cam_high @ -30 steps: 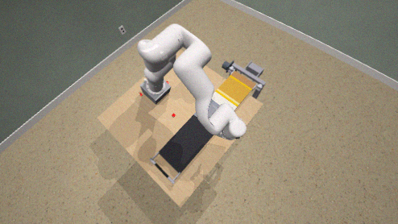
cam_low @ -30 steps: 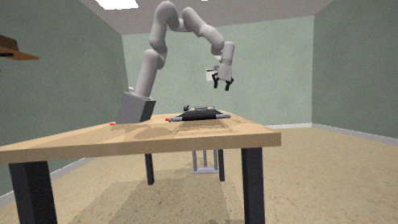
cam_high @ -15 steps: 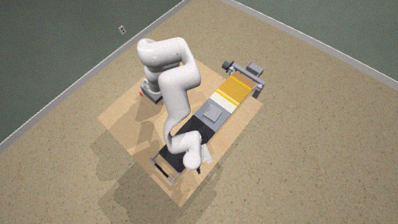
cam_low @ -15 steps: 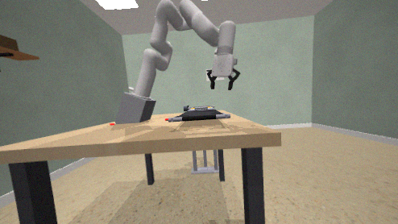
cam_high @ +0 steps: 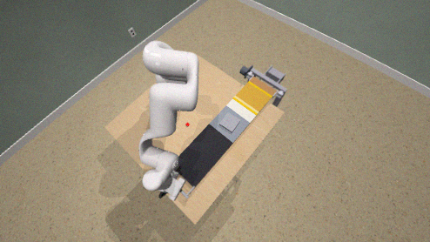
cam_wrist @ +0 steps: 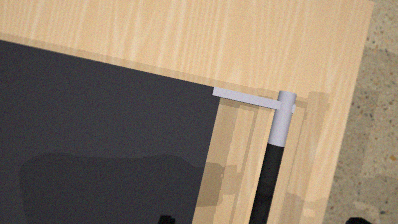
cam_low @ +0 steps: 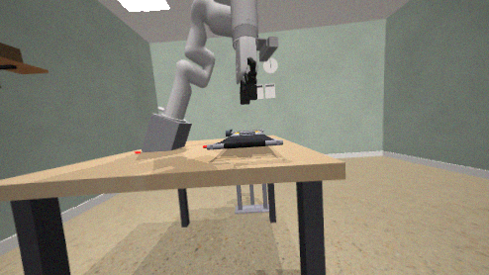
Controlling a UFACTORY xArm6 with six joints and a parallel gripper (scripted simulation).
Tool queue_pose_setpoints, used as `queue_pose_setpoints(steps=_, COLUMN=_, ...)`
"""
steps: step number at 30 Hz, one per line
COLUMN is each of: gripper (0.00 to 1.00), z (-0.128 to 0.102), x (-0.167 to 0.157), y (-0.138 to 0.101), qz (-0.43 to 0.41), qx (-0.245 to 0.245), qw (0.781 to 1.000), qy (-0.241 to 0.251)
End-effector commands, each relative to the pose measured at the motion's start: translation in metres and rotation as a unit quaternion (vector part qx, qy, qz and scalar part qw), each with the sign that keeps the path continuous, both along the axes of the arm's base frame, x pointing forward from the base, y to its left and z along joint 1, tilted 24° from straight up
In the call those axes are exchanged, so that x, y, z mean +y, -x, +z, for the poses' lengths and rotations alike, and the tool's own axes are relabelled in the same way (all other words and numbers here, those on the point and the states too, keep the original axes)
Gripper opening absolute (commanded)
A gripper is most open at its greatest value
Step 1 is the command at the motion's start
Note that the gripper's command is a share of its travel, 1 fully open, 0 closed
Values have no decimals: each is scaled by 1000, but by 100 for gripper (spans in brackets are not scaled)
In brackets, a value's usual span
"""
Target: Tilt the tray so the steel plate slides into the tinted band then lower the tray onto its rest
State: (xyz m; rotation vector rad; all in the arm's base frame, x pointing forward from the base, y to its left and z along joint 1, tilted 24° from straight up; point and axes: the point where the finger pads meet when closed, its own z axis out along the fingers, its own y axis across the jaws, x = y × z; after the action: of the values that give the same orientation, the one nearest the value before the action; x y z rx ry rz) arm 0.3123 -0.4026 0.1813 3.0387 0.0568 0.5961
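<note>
The long tray (cam_high: 226, 131) lies flat on the wooden table, dark at its near end and gold at its far end. The square steel plate (cam_high: 229, 122) lies flat on the tray's grey section, short of the white strip. The gold tinted band (cam_high: 256, 96) lies beyond it between two yellow lines. My gripper (cam_low: 245, 94) is open and empty, high above the tray's dark end. In the wrist view its fingertips just show at the bottom edge, above the tray's black handle bar (cam_wrist: 270, 170) and grey bracket (cam_wrist: 260, 100).
A grey hinge mechanism (cam_high: 265, 78) stands at the tray's far end. The table edge (cam_wrist: 360, 125) runs just beyond the handle, with floor below. Two small red markers (cam_high: 187, 124) lie on the table. The arm's base (cam_low: 165, 134) stands at the table's left.
</note>
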Motion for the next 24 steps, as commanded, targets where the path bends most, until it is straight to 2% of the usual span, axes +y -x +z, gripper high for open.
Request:
queue_pose_setpoints(steps=1, gripper=100, z=-3, x=-23, y=23, qz=-99, qx=-15, qw=995, qy=-21)
queue_pose_setpoints(steps=24, gripper=100, z=-3, x=-24, y=24, qz=-111, qx=-16, qw=993, qy=-25)
